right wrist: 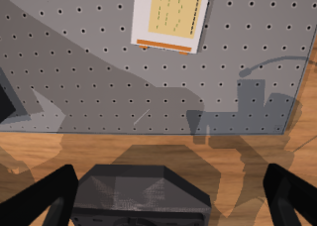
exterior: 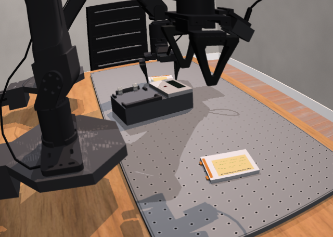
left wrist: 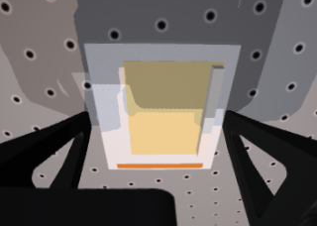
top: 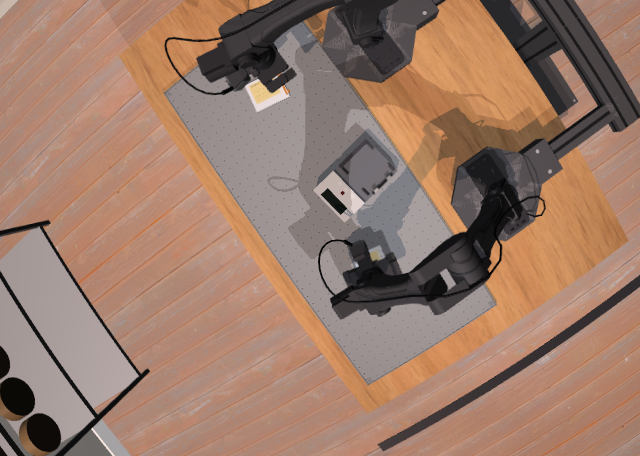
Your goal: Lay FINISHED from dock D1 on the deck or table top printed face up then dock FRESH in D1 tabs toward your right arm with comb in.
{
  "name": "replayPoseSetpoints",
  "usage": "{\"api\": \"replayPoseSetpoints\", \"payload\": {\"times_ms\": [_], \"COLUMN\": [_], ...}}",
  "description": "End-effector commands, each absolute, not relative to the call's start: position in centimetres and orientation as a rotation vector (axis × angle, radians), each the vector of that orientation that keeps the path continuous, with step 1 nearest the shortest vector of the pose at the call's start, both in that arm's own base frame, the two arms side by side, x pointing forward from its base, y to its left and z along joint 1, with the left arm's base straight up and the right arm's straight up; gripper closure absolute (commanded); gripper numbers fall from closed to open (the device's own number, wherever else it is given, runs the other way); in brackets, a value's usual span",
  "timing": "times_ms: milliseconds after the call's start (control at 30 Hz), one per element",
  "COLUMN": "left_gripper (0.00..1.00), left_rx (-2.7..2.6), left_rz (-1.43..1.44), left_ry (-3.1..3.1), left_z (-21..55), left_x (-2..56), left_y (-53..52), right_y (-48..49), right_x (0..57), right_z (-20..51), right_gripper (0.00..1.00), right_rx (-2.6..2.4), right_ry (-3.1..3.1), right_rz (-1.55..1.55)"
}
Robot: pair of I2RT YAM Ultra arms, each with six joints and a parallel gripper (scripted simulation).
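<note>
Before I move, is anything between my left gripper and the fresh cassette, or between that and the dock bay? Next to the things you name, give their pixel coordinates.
Nothing visible stands between the left gripper (top: 376, 265) (exterior: 162, 80) (left wrist: 158, 114) and FRESH (top: 376, 253) (exterior: 159, 79) (left wrist: 163, 137). Toward the bay of D1 (top: 368, 168) (exterior: 161, 108) (right wrist: 6, 106), only its own display housing (top: 353, 187) (exterior: 173, 90) rises near the way.
</note>
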State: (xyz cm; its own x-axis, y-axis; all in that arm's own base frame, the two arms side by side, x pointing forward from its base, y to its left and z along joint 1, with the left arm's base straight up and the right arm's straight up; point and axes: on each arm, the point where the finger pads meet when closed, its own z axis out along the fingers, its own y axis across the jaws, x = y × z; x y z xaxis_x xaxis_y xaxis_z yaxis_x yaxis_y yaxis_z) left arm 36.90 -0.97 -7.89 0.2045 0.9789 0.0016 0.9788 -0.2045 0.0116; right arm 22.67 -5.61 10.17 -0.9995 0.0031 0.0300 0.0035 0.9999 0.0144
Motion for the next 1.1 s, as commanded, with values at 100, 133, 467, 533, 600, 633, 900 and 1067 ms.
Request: {"api": "replayPoseSetpoints", "payload": {"times_ms": [100,133,467,533,600,633,900,1067], "left_gripper": [0.02,0.02,0.02,0.02,0.02,0.02,0.02,0.02], "left_rx": [2.43,2.43,2.43,2.43,2.43,2.43,2.423,2.423], "left_rz": [0.018,0.018,0.018,0.018,0.018,0.018,0.031,0.031], "left_ry": [1.975,1.975,1.975,1.975,1.975,1.975,1.969,1.969], "left_z": [-7.05,-6.92,-6.79,-6.79,-6.79,-6.79,-6.34,-6.34], "left_x": [37.01,37.01,37.01,37.01,37.01,37.01,37.34,37.34], "left_y": [-0.97,-0.97,-0.97,-0.97,-0.97,-0.97,-1.01,-1.01], "right_y": [-6.22,-6.22,-6.22,-6.22,-6.22,-6.22,-6.22,-6.22], "right_x": [23.28,23.28,23.28,23.28,23.28,23.28,23.28,23.28], "right_z": [11.28,11.28,11.28,11.28,11.28,11.28,11.28,11.28], "right_gripper": [0.0,0.0,0.0,0.0,0.0,0.0,0.0,0.0], "right_rx": [-0.019,-0.019,-0.019,-0.019,-0.019,-0.019,-0.019,-0.019], "right_ry": [-3.14,-3.14,-3.14,-3.14,-3.14,-3.14,-3.14,-3.14], "right_rz": [0.0,0.0,0.0,0.0,0.0,0.0,0.0,0.0]}}
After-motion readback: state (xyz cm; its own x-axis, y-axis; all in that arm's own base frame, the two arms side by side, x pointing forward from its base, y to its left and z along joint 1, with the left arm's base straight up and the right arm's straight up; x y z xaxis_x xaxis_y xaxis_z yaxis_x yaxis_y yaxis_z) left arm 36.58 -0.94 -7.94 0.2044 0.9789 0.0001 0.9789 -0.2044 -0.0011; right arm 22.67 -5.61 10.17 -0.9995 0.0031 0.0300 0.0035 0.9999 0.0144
